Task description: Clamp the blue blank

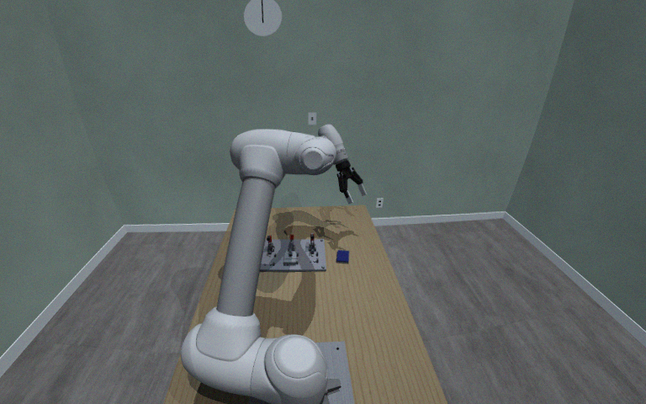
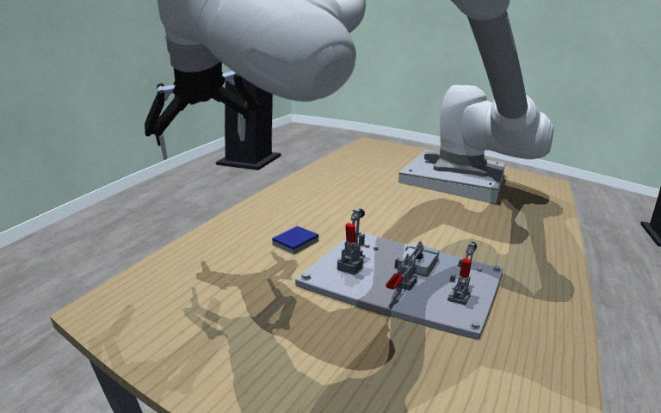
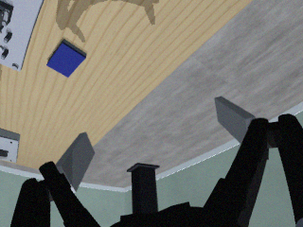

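The blank (image 1: 342, 257) (image 2: 295, 237) (image 3: 66, 59), blue on top, lies flat on the table beside the fixture plate (image 1: 321, 252) (image 2: 331, 286) (image 3: 24, 43). The finished part (image 1: 289, 259) (image 2: 426, 263), grey, sits in the middle nest; its slot is not clear at this size. The middle clamp's red handle (image 2: 394, 280) is down and its bar reaches over the part; whether it is locked I cannot tell. The outer clamps, with red handles (image 2: 350, 232) (image 2: 466, 268) upright, stand open at nests without parts. My gripper (image 1: 357, 197) (image 2: 203, 148) (image 3: 151, 127) is open and empty, high above the table's side.
The robot's base block (image 1: 336, 364) (image 2: 448, 187) (image 3: 8, 148) stands at the table's far end in the exterior view. A dark post (image 2: 248, 126) (image 3: 143, 189) stands on the floor beyond the table. Bolt heads stick up at the plate's corners, and the raised clamps stand well above the plate.
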